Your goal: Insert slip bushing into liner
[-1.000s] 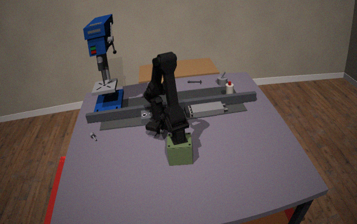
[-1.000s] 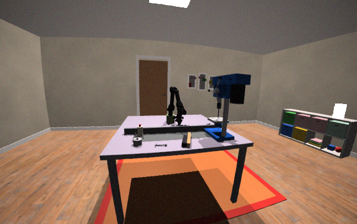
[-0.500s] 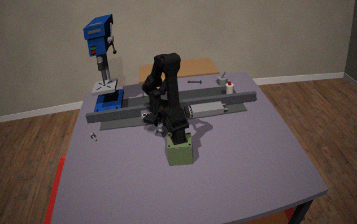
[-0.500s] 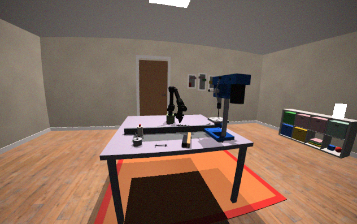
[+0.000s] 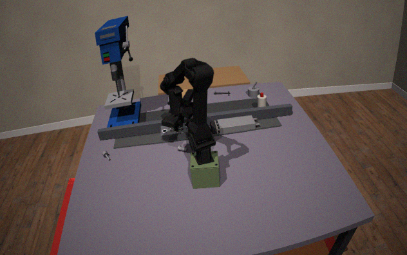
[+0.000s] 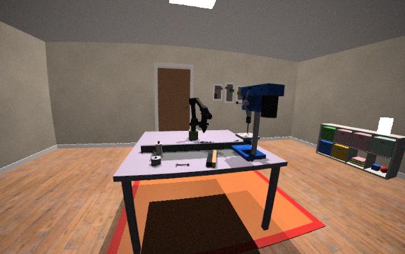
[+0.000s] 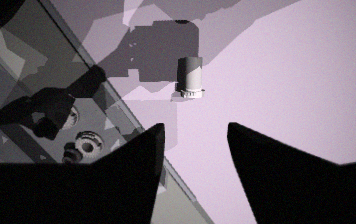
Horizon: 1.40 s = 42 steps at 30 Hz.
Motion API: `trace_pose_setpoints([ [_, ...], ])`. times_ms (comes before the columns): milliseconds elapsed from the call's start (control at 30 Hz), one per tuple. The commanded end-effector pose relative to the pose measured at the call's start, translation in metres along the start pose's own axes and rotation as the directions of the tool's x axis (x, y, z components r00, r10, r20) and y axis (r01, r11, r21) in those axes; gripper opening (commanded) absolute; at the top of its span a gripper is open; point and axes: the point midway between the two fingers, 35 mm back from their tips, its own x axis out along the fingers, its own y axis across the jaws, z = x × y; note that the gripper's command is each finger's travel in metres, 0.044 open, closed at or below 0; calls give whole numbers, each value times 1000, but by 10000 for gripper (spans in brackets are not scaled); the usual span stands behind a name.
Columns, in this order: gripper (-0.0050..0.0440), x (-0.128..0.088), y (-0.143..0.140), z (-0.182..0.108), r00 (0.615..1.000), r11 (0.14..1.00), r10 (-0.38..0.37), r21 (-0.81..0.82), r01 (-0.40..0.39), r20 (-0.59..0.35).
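The loose slip bushing (image 7: 190, 77) is a short grey cylinder with a flanged head. It lies on its side on the purple table top, also seen beside the arm in the top view (image 5: 181, 148). My gripper (image 7: 196, 130) is open and empty, its fingers apart from the bushing and raised above it. In the top view the gripper (image 5: 174, 123) hangs over the jig's sliding plate (image 5: 170, 132). The plate shows at the left of the wrist view, with a bushing head in a liner (image 7: 87, 145) and another liner (image 7: 70, 117) partly in shadow.
A long grey rail and the pusher block (image 5: 235, 123) cross the table. A blue drill press (image 5: 117, 71) stands at the back left. A white bottle (image 5: 261, 100), a grey cup (image 5: 253, 91), a bolt (image 5: 222, 93) and a small loose part (image 5: 106, 155) lie around.
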Motion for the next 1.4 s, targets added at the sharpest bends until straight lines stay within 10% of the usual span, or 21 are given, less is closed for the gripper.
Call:
trace_pose_setpoints([
  [0, 175, -15, 1, 0, 1000, 1000, 10, 5, -10, -9],
  [1367, 175, -11, -1, 2, 1000, 1000, -2, 2, 2, 4],
])
